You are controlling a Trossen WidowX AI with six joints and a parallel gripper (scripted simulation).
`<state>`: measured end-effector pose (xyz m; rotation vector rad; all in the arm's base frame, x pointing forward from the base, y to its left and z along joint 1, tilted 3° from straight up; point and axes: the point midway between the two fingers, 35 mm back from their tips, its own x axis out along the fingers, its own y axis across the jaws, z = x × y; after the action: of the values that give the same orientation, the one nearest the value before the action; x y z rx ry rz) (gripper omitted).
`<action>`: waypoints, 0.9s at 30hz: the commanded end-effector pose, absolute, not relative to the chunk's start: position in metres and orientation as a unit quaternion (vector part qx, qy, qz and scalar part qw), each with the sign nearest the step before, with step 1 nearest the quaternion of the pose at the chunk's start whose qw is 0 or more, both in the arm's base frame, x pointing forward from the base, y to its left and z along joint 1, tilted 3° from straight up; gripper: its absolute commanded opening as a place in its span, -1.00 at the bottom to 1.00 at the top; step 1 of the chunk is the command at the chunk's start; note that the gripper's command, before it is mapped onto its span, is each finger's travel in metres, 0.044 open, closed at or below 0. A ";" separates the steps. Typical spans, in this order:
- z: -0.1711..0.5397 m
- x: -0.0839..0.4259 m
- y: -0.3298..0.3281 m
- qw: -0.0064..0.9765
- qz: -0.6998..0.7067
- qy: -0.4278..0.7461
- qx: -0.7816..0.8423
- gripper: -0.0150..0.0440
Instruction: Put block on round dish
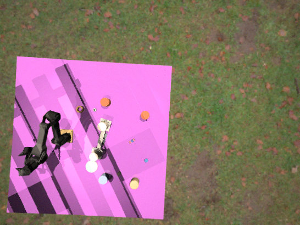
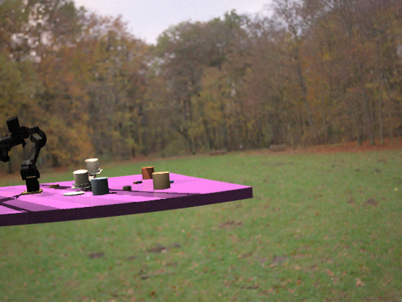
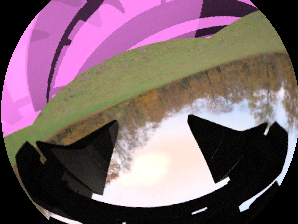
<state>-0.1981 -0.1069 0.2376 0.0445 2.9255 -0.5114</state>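
The balance [image 1: 101,139] is tilted. One white cup [image 1: 93,157] [image 2: 81,179] stands on its low end, close to the dish. The other white cup [image 1: 102,126] [image 2: 92,166] stands on its raised end, farther from the dish. The round pale dish [image 1: 91,167] [image 2: 73,193] lies flat on the table, with nothing seen on it. No block is visible; the insides of both cups are hidden. My gripper [image 1: 17,162] [image 3: 153,120] is open and empty, raised over the left side of the table, well away from cups and dish.
A blue cylinder [image 1: 103,179] [image 2: 100,186] stands near the dish. A yellow cylinder [image 1: 134,184] [image 2: 161,181] and two orange cylinders [image 1: 105,102] [image 1: 145,115] stand farther off. A brown ring [image 1: 79,109], a small pale ring [image 1: 94,110] and a small blue piece [image 1: 146,160] lie around.
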 end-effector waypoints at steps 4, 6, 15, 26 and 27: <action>0.236 -0.192 -0.122 0.103 -0.170 0.980 -0.024 1.00; 0.236 -0.186 -0.132 0.115 -0.178 0.976 -0.049 1.00; 0.237 -0.156 -0.168 0.166 -0.261 0.942 -0.131 1.00; 0.239 -0.101 -0.207 0.268 -0.360 0.864 -0.225 1.00; 0.239 -0.095 -0.209 0.279 -0.368 0.856 -0.232 1.00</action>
<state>-0.1078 -0.2014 0.2385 -0.5880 2.3769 -0.9573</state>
